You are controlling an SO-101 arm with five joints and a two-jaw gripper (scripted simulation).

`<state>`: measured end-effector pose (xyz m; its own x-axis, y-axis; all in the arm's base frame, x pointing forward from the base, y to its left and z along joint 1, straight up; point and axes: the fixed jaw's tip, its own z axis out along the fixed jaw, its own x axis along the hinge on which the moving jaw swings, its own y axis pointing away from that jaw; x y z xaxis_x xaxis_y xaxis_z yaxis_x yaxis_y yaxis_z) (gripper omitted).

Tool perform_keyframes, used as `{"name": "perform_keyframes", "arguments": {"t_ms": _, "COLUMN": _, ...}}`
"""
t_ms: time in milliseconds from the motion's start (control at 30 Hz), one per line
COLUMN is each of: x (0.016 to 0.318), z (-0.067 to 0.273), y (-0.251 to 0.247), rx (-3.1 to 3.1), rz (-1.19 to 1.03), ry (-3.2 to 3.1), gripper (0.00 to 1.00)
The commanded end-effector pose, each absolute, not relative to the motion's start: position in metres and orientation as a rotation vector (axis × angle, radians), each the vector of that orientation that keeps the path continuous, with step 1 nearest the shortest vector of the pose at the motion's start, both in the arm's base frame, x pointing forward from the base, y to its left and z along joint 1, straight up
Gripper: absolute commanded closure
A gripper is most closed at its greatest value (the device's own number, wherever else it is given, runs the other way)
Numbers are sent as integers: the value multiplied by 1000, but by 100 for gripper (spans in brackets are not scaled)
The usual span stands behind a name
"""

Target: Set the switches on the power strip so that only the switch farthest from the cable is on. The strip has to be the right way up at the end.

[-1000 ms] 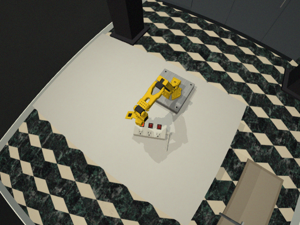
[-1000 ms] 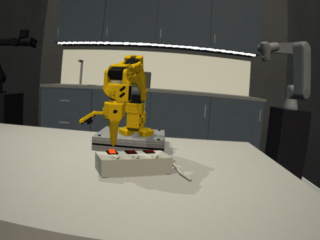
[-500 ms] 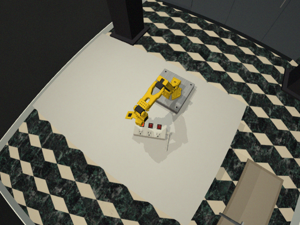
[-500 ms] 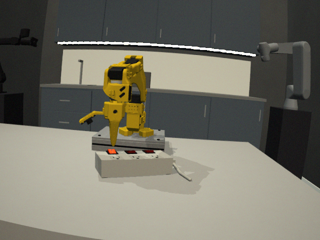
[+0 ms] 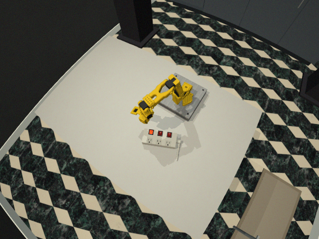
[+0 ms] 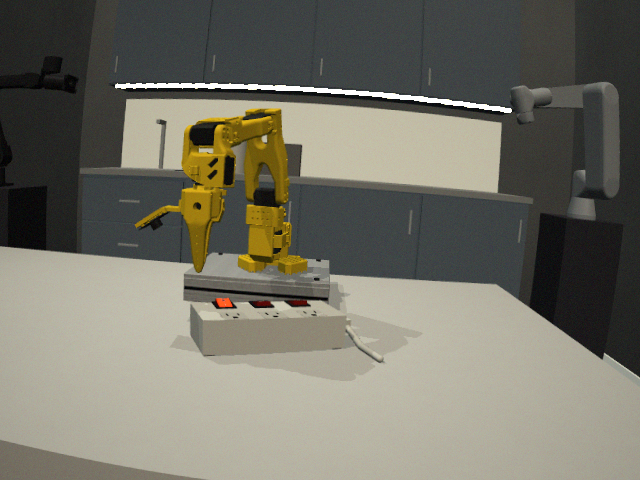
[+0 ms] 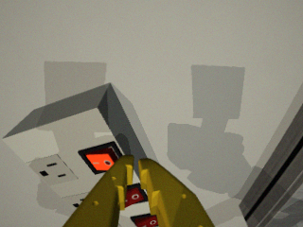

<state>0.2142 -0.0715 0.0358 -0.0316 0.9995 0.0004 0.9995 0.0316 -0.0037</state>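
Note:
The white power strip (image 5: 159, 139) lies right way up on the table, sockets and switches facing up, its cable (image 5: 178, 151) at the right end. The switch farthest from the cable (image 5: 150, 132) glows bright orange-red. The middle switch (image 5: 160, 133) and the switch nearest the cable (image 5: 169, 134) are dark red. My yellow gripper (image 6: 199, 266) is shut and empty, raised above and behind the strip's left end. In the wrist view the shut fingers hang above the lit switch (image 7: 100, 160).
The arm stands on a grey base plate (image 5: 184, 98) just behind the strip. A black pillar (image 5: 135, 20) stands at the table's far corner. A grey robot arm (image 6: 584, 139) stands on a dark pedestal at the right.

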Motion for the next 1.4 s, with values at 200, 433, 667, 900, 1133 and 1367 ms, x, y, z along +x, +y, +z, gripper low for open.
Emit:
{"name": "perform_keyframes", "arguments": {"t_ms": 200, "x": 167, "z": 58, "y": -105, "rx": -2437, "rz": 0, "ry": -1983, "gripper": 100}}
{"name": "perform_keyframes", "arguments": {"t_ms": 433, "x": 150, "z": 63, "y": -112, "rx": -2516, "rz": -1, "ry": -1883, "gripper": 100}}
{"name": "perform_keyframes", "arguments": {"t_ms": 667, "x": 150, "z": 63, "y": -112, "rx": -2518, "rz": -1, "ry": -1881, "gripper": 100}}
{"name": "perform_keyframes", "arguments": {"t_ms": 900, "x": 150, "z": 63, "y": -112, "rx": -2518, "rz": -1, "ry": -1881, "gripper": 100}}
{"name": "perform_keyframes", "arguments": {"t_ms": 1133, "x": 150, "z": 63, "y": -112, "rx": -2518, "rz": -1, "ry": -1881, "gripper": 100}}
{"name": "perform_keyframes", "arguments": {"t_ms": 1367, "x": 150, "z": 63, "y": -112, "rx": -2518, "rz": -1, "ry": -1881, "gripper": 100}}
